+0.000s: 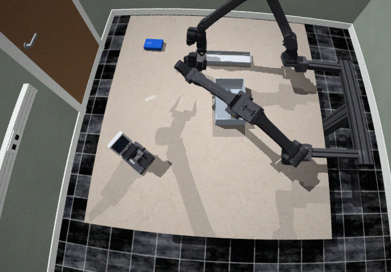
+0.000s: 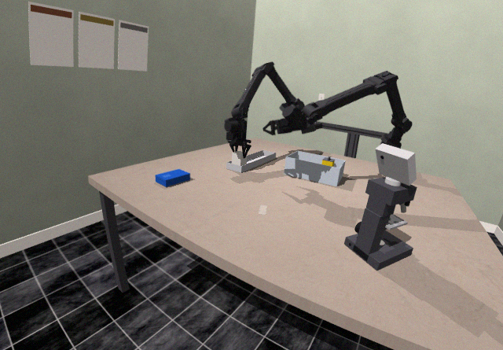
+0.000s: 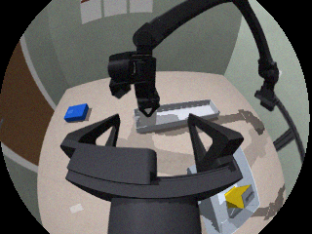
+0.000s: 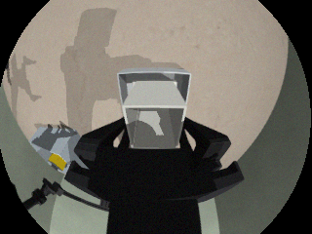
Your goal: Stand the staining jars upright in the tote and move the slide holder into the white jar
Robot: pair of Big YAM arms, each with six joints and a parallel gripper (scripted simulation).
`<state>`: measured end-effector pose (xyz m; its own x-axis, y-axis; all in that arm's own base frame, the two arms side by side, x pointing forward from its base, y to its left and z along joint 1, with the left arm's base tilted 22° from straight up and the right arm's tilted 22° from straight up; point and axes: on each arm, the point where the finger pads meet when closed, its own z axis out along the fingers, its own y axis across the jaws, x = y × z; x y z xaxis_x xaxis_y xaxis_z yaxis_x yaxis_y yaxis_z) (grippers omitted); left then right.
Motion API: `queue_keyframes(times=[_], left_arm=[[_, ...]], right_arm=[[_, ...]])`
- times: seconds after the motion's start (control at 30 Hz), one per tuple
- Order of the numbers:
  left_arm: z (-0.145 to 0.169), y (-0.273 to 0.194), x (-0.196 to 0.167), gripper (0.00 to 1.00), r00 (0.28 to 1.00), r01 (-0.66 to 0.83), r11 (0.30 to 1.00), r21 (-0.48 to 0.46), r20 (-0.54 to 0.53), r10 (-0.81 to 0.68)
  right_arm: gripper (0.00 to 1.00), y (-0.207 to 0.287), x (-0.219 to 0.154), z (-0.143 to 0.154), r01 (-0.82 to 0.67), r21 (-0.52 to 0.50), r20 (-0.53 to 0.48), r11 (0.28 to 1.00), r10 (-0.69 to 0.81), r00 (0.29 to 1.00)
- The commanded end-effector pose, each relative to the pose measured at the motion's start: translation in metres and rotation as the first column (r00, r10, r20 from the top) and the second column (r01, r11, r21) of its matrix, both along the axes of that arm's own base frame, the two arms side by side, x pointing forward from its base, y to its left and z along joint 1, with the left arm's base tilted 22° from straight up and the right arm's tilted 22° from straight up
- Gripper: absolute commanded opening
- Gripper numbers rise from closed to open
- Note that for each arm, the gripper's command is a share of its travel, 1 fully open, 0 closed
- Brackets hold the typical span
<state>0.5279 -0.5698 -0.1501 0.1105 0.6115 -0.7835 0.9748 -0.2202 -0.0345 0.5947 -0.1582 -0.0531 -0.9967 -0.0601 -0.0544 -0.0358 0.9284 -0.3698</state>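
The long grey jar rack [image 1: 228, 64] [image 2: 234, 168] [image 3: 176, 125] [image 4: 154, 72] stands on the table. A white, hollow, open-topped jar [image 2: 237, 159] [image 4: 155, 95] is at its far end. My right gripper [image 2: 240, 153] [image 4: 154, 117] points down with its fingers against both sides of the jar. My left gripper [image 2: 265, 128] is open and empty, high above the table. The grey-blue tote [image 1: 230, 121] [image 2: 337, 178] stands beside the rack. A yellow-topped piece with a grey part [image 2: 327, 162] [image 3: 238, 196] [image 4: 58, 161] is in it; I cannot tell whether it is the slide holder or the other jar.
A blue box [image 1: 153, 44] [image 2: 172, 177] [image 3: 77, 112] lies near the table's far edge. A microscope [image 1: 137, 156] [image 2: 376, 216] stands near a corner. A small white label [image 1: 150, 98] [image 2: 262, 209] [image 3: 76, 208] lies between them. My left arm crosses over the tote.
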Motion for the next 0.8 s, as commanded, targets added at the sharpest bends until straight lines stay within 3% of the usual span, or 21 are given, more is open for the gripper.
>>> queue_keyframes(times=[0.0,0.57,0.77], left_arm=[[0.047,-0.025,0.025,1.00,0.998,-0.001,0.998,-0.056,0.059,0.004],[0.047,-0.025,0.025,1.00,0.998,-0.001,0.998,-0.056,0.059,0.004],[0.047,-0.025,0.025,1.00,0.998,-0.001,0.998,-0.056,0.059,0.004]], right_arm=[[0.57,0.020,0.010,0.049,-0.009,-0.006,0.040,1.000,0.009,0.999],[0.57,0.056,0.007,0.147,-0.008,-0.006,0.066,1.000,0.009,0.998],[0.57,0.065,-0.002,0.143,0.027,0.000,0.074,1.000,-0.026,0.997]])
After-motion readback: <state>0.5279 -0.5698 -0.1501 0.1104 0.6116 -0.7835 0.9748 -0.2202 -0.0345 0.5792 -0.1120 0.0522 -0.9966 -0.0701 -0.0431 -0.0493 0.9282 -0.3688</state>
